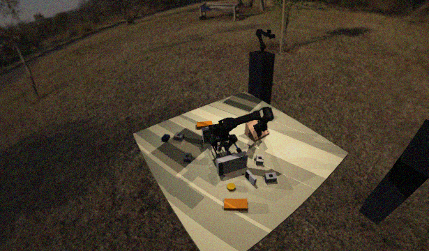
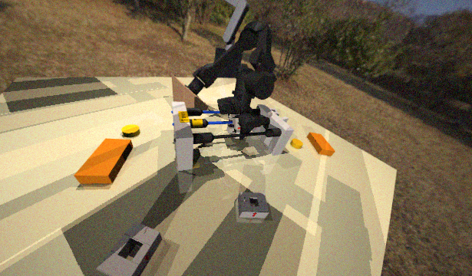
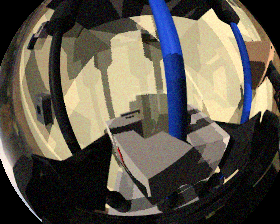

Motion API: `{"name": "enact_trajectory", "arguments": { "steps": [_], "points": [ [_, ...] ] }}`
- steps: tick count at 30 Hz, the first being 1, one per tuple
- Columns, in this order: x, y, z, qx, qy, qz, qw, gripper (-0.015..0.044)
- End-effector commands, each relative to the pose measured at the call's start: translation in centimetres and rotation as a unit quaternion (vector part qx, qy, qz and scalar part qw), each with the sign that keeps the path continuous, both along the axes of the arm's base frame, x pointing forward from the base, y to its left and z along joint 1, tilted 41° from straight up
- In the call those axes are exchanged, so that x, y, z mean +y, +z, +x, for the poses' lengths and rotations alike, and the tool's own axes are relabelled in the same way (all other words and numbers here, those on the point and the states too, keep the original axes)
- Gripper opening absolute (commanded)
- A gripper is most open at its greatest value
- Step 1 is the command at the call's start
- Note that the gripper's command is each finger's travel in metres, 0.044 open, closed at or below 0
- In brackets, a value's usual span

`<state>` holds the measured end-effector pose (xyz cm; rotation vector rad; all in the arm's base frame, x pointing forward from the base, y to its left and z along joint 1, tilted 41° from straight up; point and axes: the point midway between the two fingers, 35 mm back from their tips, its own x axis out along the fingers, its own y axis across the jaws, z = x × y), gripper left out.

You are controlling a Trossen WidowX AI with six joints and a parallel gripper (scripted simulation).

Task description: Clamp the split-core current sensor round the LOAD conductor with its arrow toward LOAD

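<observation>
The bench (image 2: 358, 184) carries a grey conductor frame (image 2: 183, 146), orange blocks (image 2: 103, 160), and spare grey sensors (image 2: 252, 206). The claw (image 2: 246, 123) is clamped wide on the split-core sensor (image 3: 157, 163) at the blue conductor (image 3: 169, 63), a black rod (image 2: 236, 135) just beside.

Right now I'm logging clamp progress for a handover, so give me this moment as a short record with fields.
sensor: grey split-core sensor seated around the blue conductor
conductor marker: yellow collar at the conductor's end by the near grey post
gripper: gripper with its fingers shut on the sensor, down among the conductors
latch: cannot tell whether it has latched
spares: two more grey sensors on the table, untouched
other items: two orange blocks
</observation>
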<state>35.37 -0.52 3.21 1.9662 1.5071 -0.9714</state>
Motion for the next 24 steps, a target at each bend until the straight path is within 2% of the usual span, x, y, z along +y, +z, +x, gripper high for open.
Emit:
{"name": "enact_trajectory", "arguments": {
  "steps": [1, 7, 18, 24],
  "points": [
    [-0.08, 0.01, -0.04, 0.001, -0.001, 0.0, 1.0, 0.0327],
    [-0.08, 0.01, -0.04, 0.001, -0.001, 0.0, 1.0, 0.0287],
    [-0.08, 0.01, -0.04, 0.001, -0.001, 0.0, 1.0, 0.0],
    [-0.08, 0.01, -0.04, 0.001, -0.001, 0.0, 1.0, 0.0]
  ]
}}
